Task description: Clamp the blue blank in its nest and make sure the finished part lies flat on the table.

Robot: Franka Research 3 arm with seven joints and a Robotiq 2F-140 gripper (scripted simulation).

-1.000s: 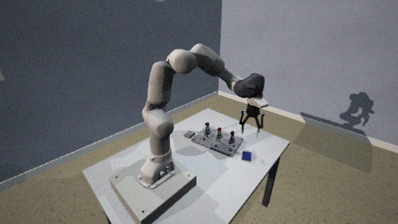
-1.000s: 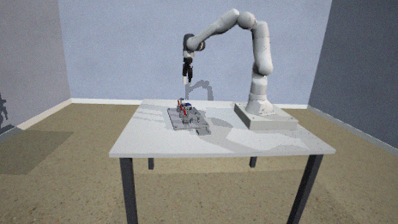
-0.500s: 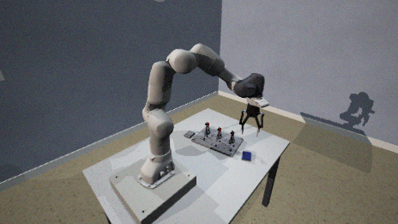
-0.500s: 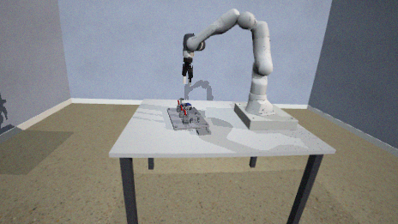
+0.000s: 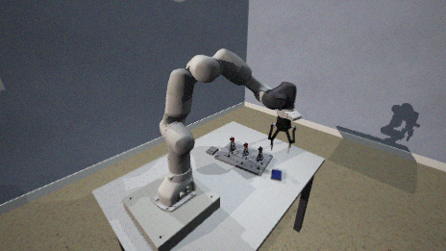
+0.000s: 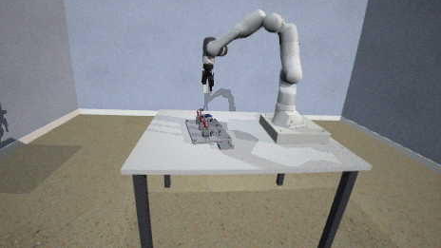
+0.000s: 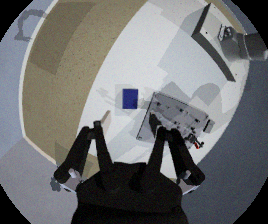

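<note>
The blue blank lies on the table beside the fixture plate, off the nests. A small grey part lies on the table at the plate's opposite end; its slot is too small to make out. The fixture plate carries three clamps with red-tipped handles, which look raised. Nest details are too small to tell. My gripper is open and empty, high above the table. In the wrist view its right finger hides some of the fixture.
The arm's base block stands on the table, across from the fixture. The blank lies nearer a table edge than the fixture does. The raised clamps are the tallest things on the plate.
</note>
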